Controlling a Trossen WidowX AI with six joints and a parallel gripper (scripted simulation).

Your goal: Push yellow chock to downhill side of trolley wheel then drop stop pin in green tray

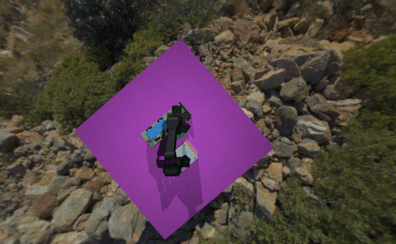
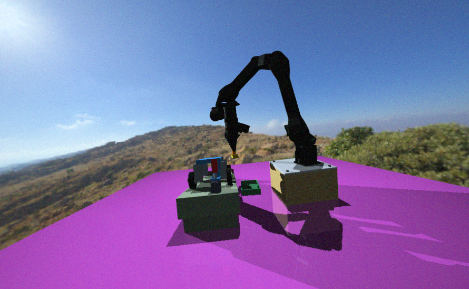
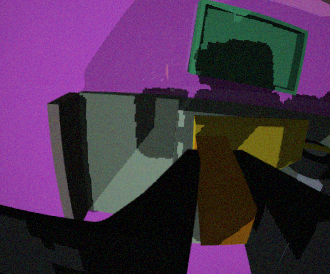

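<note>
My gripper (image 2: 233,151) (image 3: 213,160) is shut on the orange handle of the yellow chock (image 2: 234,156) (image 3: 294,137). It holds the chock in the air, above the lower part of the ramp (image 1: 153,144) (image 2: 207,210) (image 3: 110,135). The blue-topped trolley (image 1: 155,129) (image 2: 201,172) stands on the ramp; one dark wheel (image 3: 325,162) shows at the right of the wrist view. The red-headed stop pin (image 1: 147,140) (image 2: 214,165) stands at the trolley's uphill end. The green tray (image 1: 181,135) (image 2: 251,192) (image 3: 287,45) lies beside the ramp and looks empty. The chock's black base cannot be made out.
A raised board (image 1: 185,108) (image 3: 58,150) closes the ramp's downhill end. The robot's base block (image 1: 187,150) (image 2: 311,188) stands beyond the tray from the ramp. The arm hides part of the ramp in the overhead view. The purple table (image 1: 217,130) (image 2: 139,230) surrounds them.
</note>
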